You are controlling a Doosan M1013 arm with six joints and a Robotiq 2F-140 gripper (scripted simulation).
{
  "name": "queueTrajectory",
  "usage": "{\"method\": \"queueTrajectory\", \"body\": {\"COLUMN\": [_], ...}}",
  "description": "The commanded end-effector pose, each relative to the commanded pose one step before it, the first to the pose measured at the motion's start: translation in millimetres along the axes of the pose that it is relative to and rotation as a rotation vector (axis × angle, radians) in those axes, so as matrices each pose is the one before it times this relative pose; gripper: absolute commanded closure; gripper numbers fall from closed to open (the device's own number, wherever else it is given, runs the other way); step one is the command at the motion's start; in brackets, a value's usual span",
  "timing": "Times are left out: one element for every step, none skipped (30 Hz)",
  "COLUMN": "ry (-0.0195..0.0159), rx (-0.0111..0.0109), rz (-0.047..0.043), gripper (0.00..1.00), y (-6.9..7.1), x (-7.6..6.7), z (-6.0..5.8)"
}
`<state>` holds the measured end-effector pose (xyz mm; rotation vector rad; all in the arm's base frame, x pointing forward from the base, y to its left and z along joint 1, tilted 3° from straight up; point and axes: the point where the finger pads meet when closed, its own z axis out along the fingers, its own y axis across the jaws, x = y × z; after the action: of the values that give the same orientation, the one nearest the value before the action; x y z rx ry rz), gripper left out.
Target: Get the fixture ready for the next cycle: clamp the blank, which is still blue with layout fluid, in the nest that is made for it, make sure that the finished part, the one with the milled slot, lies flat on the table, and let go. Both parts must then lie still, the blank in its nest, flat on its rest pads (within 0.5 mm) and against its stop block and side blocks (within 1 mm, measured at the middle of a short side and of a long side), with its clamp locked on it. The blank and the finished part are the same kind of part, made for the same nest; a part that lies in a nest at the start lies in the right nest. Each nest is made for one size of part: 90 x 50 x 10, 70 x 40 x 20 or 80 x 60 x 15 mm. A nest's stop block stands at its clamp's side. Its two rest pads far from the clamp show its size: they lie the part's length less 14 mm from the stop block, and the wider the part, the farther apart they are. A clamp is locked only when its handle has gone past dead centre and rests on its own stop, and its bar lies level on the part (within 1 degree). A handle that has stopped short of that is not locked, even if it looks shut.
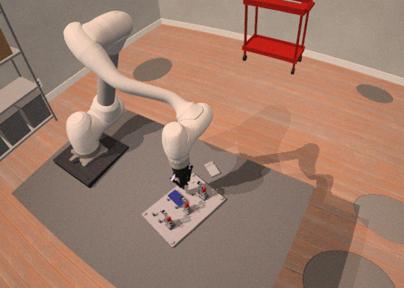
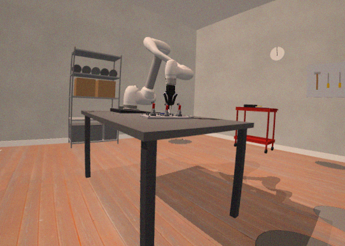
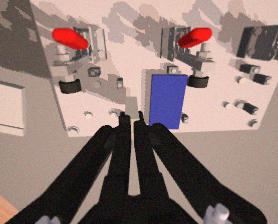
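Observation:
The blue blank (image 1: 175, 198) lies in the middle nest of the white fixture plate (image 1: 181, 208); in the wrist view the blank (image 3: 167, 100) lies below a clamp with a red handle (image 3: 195, 37). A second red handle (image 3: 70, 38) stands at the left nest. My gripper (image 3: 131, 105) is shut and empty, its tips just above the plate's near edge, left of the blank. It shows in the top view (image 1: 181, 184) over the plate's back edge. The light grey finished part (image 1: 212, 168) lies flat on the table behind the plate; its edge shows in the wrist view (image 3: 11, 107).
The plate holds three clamps with red handles (image 1: 168, 218), (image 1: 186, 204), (image 1: 203, 189). My arm's base (image 1: 90, 158) stands on the table's back left. A red cart (image 1: 277, 25) and a shelf (image 2: 95, 95) stand off the table.

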<state>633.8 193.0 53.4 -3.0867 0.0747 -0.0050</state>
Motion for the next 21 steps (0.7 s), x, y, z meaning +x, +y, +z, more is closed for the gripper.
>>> {"method": "queueTrajectory", "body": {"ry": [-0.0031, 0.0, 0.0, 0.0, 0.0, 0.0, 0.0, 0.0, 0.0, 0.0, 0.0, 0.0, 0.0, 0.0, 0.0, 0.0, 0.0, 0.0, 0.0, 0.0, 0.0], "rx": [-0.00129, 0.0, 0.0, 0.0, 0.0, 0.0, 0.0, 0.0, 0.0, 0.0, 0.0, 0.0, 0.0, 0.0, 0.0, 0.0, 0.0, 0.0, 0.0, 0.0, 0.0], "rz": [-0.00014, 0.0, 0.0, 0.0, 0.0, 0.0, 0.0, 0.0, 0.0, 0.0, 0.0, 0.0, 0.0, 0.0, 0.0, 0.0, 0.0, 0.0, 0.0, 0.0, 0.0], "gripper": [1.0, 1.0, 1.0, 1.0, 1.0, 1.0, 1.0, 1.0, 1.0, 1.0, 1.0, 1.0, 1.0, 1.0, 1.0, 1.0, 1.0, 1.0, 1.0, 1.0, 1.0], "y": [-1.15, 0.0, 0.0, 0.0, 0.0, 0.0, 0.0, 0.0, 0.0, 0.0, 0.0, -0.01, -0.02, -0.04, -0.06, -0.07, -0.09, -0.1, -0.1, -0.1, 0.0], "x": [-2.84, 0.0, 0.0, 0.0, 0.0, 0.0, 0.0, 0.0, 0.0, 0.0, -0.01, -0.03, -0.08, -0.13, -0.19, -0.24, -0.29, -0.32, -0.33, -0.34, 0.0], "z": [5.48, 0.0, 0.0, 0.0, 0.0, 0.0, 0.0, 0.0, 0.0, 0.0, 0.01, 0.09, 0.23, 0.39, 0.55, 0.71, 0.83, 0.93, 0.97, 0.97, 0.0]}}
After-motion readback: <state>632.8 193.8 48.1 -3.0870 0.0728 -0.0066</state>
